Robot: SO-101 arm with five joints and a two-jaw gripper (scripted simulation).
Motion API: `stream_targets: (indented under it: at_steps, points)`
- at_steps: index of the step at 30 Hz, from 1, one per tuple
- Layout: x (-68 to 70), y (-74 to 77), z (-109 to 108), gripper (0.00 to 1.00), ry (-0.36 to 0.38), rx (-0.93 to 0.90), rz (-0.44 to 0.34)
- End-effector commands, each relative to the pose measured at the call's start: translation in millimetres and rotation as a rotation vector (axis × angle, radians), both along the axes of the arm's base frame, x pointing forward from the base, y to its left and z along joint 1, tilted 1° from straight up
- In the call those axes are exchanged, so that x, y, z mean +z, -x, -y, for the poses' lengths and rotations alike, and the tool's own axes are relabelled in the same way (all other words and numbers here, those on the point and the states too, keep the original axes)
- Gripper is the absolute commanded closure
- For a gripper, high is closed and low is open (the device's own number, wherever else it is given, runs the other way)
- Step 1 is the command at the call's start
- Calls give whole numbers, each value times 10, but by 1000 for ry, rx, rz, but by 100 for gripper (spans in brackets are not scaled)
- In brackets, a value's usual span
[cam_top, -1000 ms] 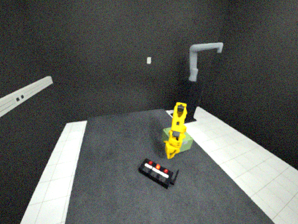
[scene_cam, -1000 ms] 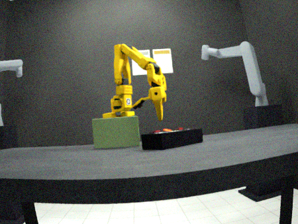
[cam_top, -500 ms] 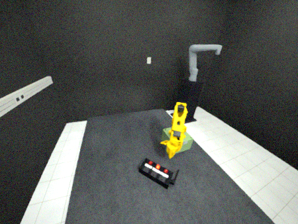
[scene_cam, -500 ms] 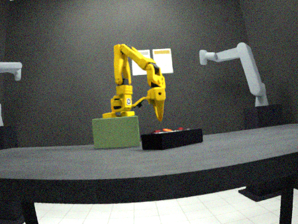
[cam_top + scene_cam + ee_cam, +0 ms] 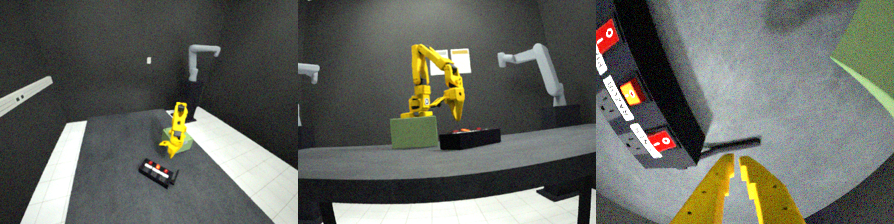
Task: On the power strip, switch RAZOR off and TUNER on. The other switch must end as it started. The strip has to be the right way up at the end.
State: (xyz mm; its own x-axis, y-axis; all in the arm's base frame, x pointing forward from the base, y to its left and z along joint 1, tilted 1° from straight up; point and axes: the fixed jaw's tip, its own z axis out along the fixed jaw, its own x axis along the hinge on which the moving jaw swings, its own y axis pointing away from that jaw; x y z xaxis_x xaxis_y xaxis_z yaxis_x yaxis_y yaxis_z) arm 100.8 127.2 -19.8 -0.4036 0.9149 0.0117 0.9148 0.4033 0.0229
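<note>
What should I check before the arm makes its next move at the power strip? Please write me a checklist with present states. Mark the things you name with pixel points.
1. Power strip (image 5: 150, 175) (image 5: 480, 139) (image 5: 671, 75) right way up: ok, switches face up.
2. Gripper (image 5: 171, 156) (image 5: 458, 120) (image 5: 736, 157) shut, nothing held: ok.
3. Fingertips lined up over a switch: not ok, they point beside the strip, near its cord (image 5: 741, 144).
4. All switches as wanted: not ok, only the middle switch (image 5: 157, 166) (image 5: 465, 130) (image 5: 632, 93) is lit, so TUNER and RAZOR cannot both be right.
5. Labels certain enough to choose a switch: cannot tell, the print is blurred.
</note>
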Motion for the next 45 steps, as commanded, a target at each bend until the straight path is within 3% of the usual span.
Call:
stream_targets:
  at_steps: [1, 45]
  points:
    - [3, 46, 12, 100, 8, 63, -6]
    - [-9, 105, 26, 100, 14, 178, -8]
